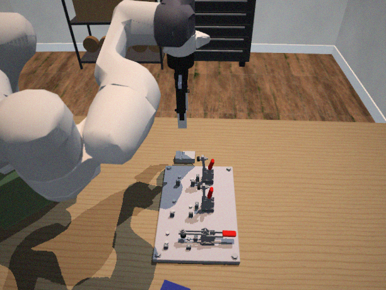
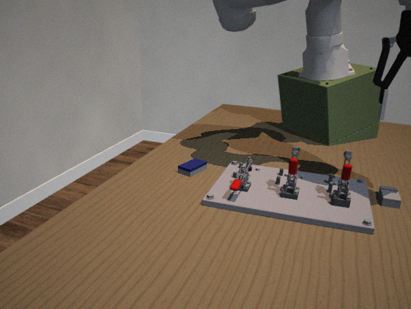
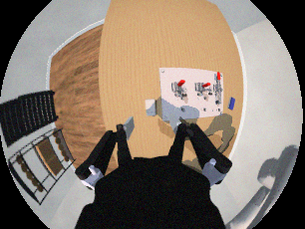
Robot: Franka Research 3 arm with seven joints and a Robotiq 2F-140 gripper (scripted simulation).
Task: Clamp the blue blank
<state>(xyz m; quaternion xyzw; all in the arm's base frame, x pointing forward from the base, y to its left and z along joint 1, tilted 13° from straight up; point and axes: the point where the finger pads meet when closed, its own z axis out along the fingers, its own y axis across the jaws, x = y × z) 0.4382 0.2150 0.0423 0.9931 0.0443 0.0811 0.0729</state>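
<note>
The blue blank [image 1: 174, 285] [image 2: 192, 166] [image 3: 231, 103] lies flat on the table, off the near end of the grey fixture plate [image 1: 224, 202] [image 2: 262, 201] [image 3: 168, 79]. The grey finished part [image 1: 185, 156] [image 2: 389, 197] [image 3: 153, 106] lies on the table just past the plate's far end. All three nests are empty. Two clamps have their red handles [image 1: 210, 164] [image 1: 210, 192] [image 2: 293, 166] [image 2: 346, 172] standing up. The third clamp's handle [image 1: 229, 233] [image 2: 236, 184] lies flat. My gripper [image 1: 182, 123] [image 3: 152, 119] hangs high above the finished part, open and empty.
The arm's green base block [image 2: 329, 107] stands on the table behind the plate. The table's far edge [image 1: 252, 119] runs just beyond the finished part. A black drawer cabinet [image 1: 224, 28] and a shelf rack [image 1: 79, 34] stand on the floor behind.
</note>
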